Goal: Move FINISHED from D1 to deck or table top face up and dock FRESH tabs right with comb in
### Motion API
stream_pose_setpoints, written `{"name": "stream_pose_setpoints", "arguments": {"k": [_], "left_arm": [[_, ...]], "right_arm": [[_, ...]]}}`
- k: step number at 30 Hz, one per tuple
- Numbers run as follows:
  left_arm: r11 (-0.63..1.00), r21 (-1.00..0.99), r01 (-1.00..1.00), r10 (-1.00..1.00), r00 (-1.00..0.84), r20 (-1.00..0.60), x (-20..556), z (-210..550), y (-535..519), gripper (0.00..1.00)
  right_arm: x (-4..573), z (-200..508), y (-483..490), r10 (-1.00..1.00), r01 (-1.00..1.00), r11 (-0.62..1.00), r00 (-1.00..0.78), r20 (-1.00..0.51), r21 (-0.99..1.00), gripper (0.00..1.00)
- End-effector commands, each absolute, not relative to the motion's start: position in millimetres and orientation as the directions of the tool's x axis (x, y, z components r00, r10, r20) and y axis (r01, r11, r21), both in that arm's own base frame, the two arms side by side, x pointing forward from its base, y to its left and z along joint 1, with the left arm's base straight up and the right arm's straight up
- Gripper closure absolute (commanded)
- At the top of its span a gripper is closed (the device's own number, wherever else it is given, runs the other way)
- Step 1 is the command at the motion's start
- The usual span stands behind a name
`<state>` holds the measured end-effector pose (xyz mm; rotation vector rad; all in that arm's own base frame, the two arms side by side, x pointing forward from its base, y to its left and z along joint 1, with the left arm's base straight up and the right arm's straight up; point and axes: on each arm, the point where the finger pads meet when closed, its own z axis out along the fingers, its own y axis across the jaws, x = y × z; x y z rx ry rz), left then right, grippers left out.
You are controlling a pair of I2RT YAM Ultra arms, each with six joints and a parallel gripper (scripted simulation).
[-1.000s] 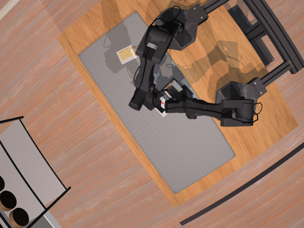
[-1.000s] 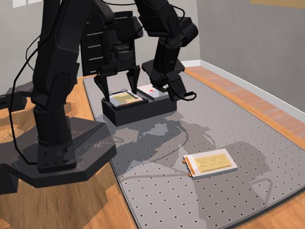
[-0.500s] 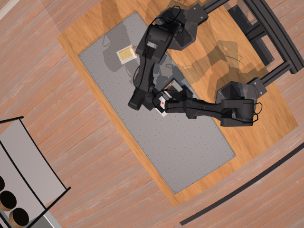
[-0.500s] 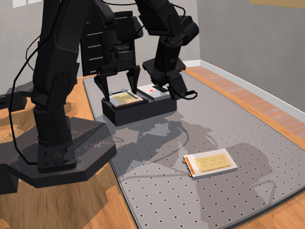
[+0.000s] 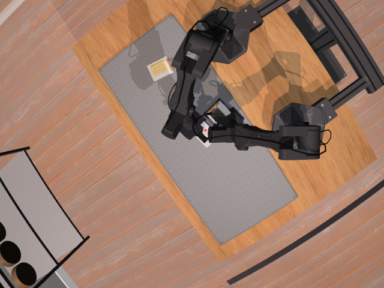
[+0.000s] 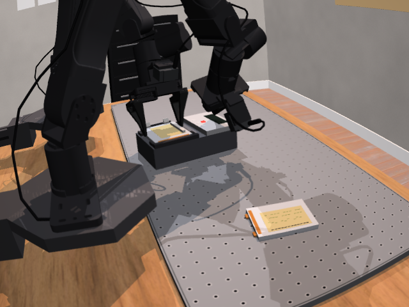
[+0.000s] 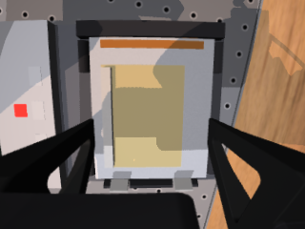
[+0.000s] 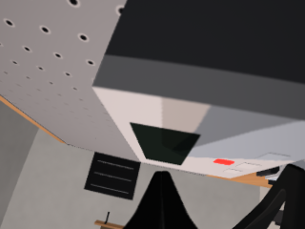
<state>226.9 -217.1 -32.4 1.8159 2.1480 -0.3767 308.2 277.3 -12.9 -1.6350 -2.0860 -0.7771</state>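
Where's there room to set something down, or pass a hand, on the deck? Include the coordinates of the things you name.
Best: the wide deck (image 5: pixel 235 189) (image 6: pixel 330 168) (image 7: pixel 33 6) (image 8: pixel 48 72) stretch from dock D1 (image 5: pixel 206 143) (image 6: pixel 195 148) (image 7: pixel 150 30) (image 8: pixel 191 72) to the short edge beyond the left arm. Smaller: between FINISHED (image 5: pixel 159 69) (image 6: pixel 284 216) and D1, beneath the right arm. Crowded: D1, left gripper (image 5: pixel 221 110) (image 6: pixel 162 130) (image 7: pixel 152 121) on FRESH (image 5: pixel 224 108) (image 6: pixel 165 131) (image 7: pixel 148 114), right gripper (image 6: pixel 236 126) (image 8: pixel 162 174) at its display.

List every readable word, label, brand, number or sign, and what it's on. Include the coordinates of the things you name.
No readable text.
Deck cassette (image 5: pixel 160 68) (image 6: pixel 282 219): printed rows, too small to read.
Docked cassette (image 5: pixel 224 108) (image 6: pixel 167 131) (image 7: pixel 148 114): no text seen.
Dock screen (image 5: pixel 203 138) (image 6: pixel 216 118) (image 8: pixel 164 143): dark, no characters seen.
Exterior's near arm base (image 5: pixel 229 59) (image 6: pixel 131 211): pale mark, unreadable.
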Motion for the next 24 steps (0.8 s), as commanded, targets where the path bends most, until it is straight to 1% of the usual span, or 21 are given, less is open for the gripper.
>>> {"name": "stream_pose_setpoints", "arguments": {"k": [1, 24], "left_arm": [[0.166, 0.004, 0.986, 0.902, -0.151, -0.404, 229.6, -29.5, -219.6, 1.00], [0.166, 0.004, 0.986, 0.902, -0.151, -0.404, 229.6, -29.5, -219.6, 1.00]], "right_arm": [[314.9, 3.1, 275.7, 0.744, 0.964, 0.161, -0.260, 0.615, 0.213, 1.00], [313.1, 5.5, 270.8, 0.743, 0.964, 0.164, -0.260, 0.617, 0.210, 1.00]]}}
